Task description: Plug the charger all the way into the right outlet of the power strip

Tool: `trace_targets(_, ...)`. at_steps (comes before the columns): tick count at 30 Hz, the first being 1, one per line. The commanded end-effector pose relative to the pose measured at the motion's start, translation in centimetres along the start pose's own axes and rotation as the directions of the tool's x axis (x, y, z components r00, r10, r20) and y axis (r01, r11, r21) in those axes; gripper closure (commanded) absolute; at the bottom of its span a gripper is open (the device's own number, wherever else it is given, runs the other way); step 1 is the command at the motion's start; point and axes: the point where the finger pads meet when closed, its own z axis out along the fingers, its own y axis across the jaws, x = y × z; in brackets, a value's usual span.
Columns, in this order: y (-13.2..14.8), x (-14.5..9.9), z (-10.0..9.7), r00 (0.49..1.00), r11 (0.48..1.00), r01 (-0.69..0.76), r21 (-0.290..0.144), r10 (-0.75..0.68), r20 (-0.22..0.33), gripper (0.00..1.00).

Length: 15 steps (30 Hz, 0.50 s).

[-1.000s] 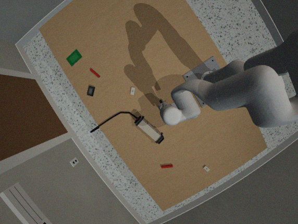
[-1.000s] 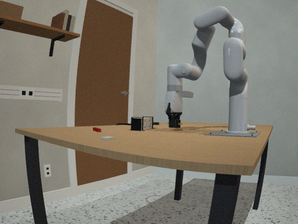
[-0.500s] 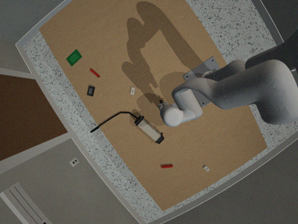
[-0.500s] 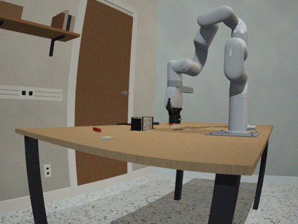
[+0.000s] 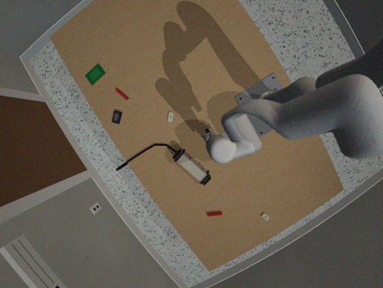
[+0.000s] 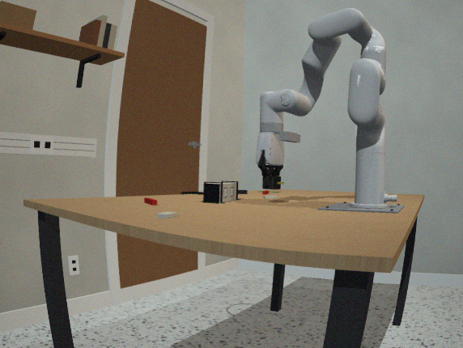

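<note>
The power strip [image 5: 191,166] is a pale bar with black end clamps, lying mid-table with a black cable [image 5: 144,152] running off to the table edge. In the side view the strip [image 6: 220,192] shows its outlets facing the arm. My gripper [image 6: 271,180] points down and is shut on the small black charger [image 6: 272,183], held a little above the table to the right of the strip; its yellowish prongs [image 6: 280,183] stick out sideways. From above, the wrist hides most of the gripper [image 5: 207,131].
A green block [image 5: 95,74], a red bar [image 5: 122,94], a dark grey box [image 5: 116,116] and a small white piece [image 5: 170,116] lie beyond the strip. Another red bar [image 5: 214,213] and a white piece [image 5: 265,216] lie near the front edge. The arm's base plate [image 6: 360,207] is at the right.
</note>
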Motion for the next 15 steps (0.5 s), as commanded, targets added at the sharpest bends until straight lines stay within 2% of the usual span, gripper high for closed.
trace_targets(1,0.01,-0.13,-0.12,1.0,1.0,0.0,0.0,0.0,0.003,1.0)
trace_targets(9,0.01,-0.18,-0.12,0.999,0.999,-0.034,0.0,0.034,0.003,1.0)
trace_targets(15,0.0,-0.4,-0.13,0.983,0.983,-0.182,-0.001,0.182,0.003,1.0)
